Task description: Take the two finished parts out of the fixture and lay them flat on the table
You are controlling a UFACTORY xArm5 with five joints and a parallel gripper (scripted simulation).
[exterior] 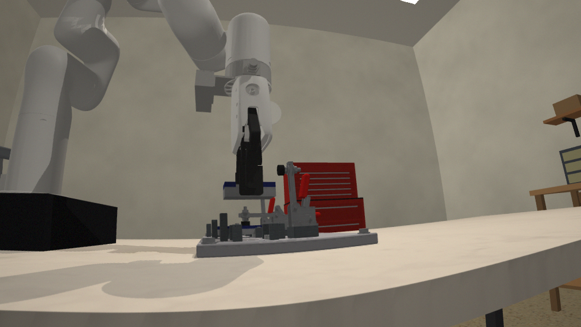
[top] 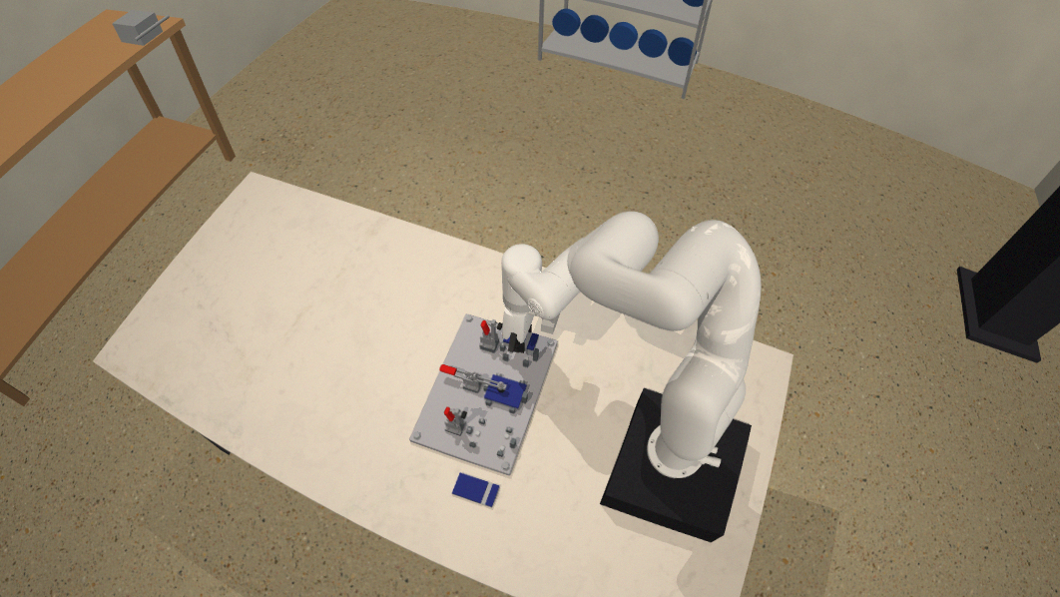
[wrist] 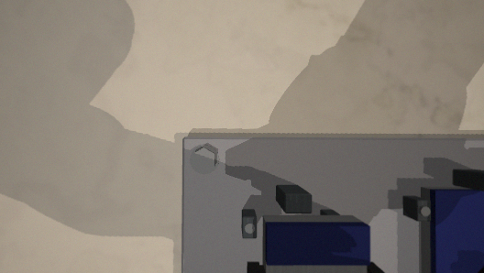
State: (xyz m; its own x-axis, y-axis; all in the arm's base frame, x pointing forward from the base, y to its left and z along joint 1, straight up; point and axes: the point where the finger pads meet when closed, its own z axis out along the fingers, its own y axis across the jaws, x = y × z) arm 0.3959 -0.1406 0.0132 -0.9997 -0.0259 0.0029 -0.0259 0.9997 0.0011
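Note:
My gripper is shut on a finished part, blue on top with grey sides. It holds the part level above the end nest of the grey fixture plate, clear of the pegs. The other finished part, with its pale slot showing, lies flat on the table beside the plate. The blue blank sits in the middle nest under the closed middle clamp. The fingers hide some of the held part.
The end clamp beside the held part stands open and upright. The clamp at the other, empty nest is open too. Pegs stand around the nests. The black robot base is beside the fixture.

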